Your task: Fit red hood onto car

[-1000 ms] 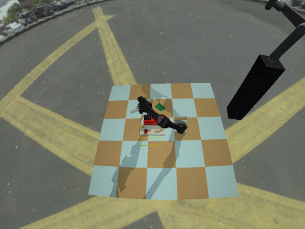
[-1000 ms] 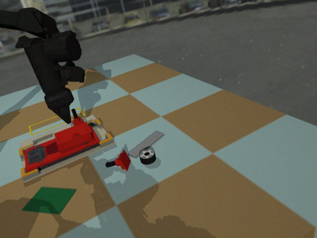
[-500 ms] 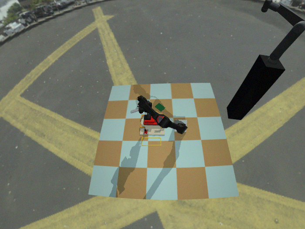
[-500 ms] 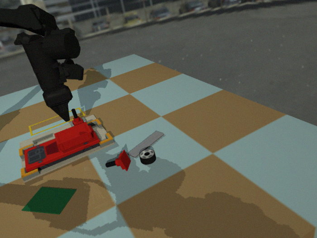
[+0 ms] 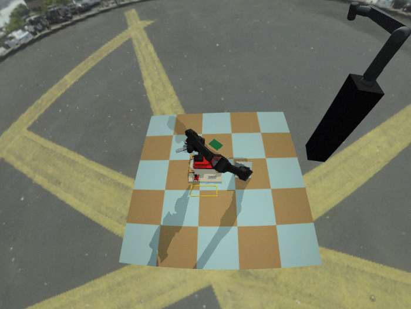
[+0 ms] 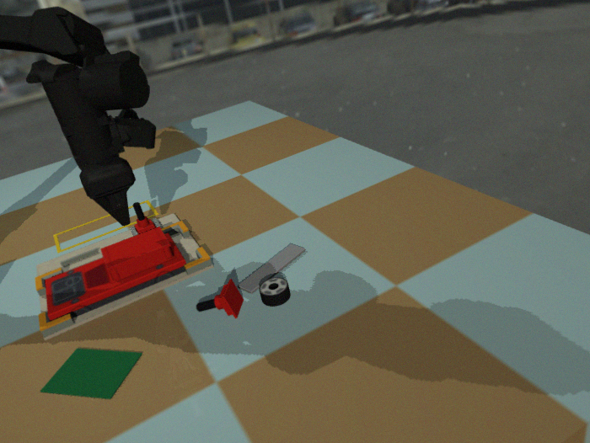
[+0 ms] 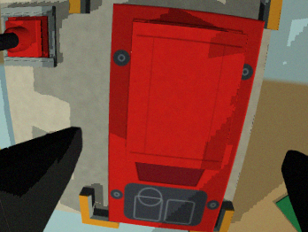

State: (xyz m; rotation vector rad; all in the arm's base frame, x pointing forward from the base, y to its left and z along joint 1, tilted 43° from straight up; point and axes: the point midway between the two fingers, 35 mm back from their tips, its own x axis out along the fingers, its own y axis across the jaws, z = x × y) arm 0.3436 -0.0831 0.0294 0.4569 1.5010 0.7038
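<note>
The red hood (image 6: 142,249) (image 7: 186,97) lies over the car chassis in the beige jig (image 7: 88,88). It looks flat, its roof up. A dark round peg end shows at each of its four corners in the wrist view. The hood is partly hidden by the arm in the top view. The engine block is hidden under it. My gripper (image 7: 185,149) (image 6: 125,222) is open and empty above the hood. Its fingertips stand apart on either side of it in the wrist view, and no contact shows.
A red piece with a black handle (image 6: 143,224) (image 7: 28,37) stands upright on the jig's side. Another red piece (image 6: 232,300), a wheel (image 6: 275,292) and a grey strip (image 6: 274,267) lie beside the jig. A green square (image 6: 93,373) (image 5: 215,144) lies nearby.
</note>
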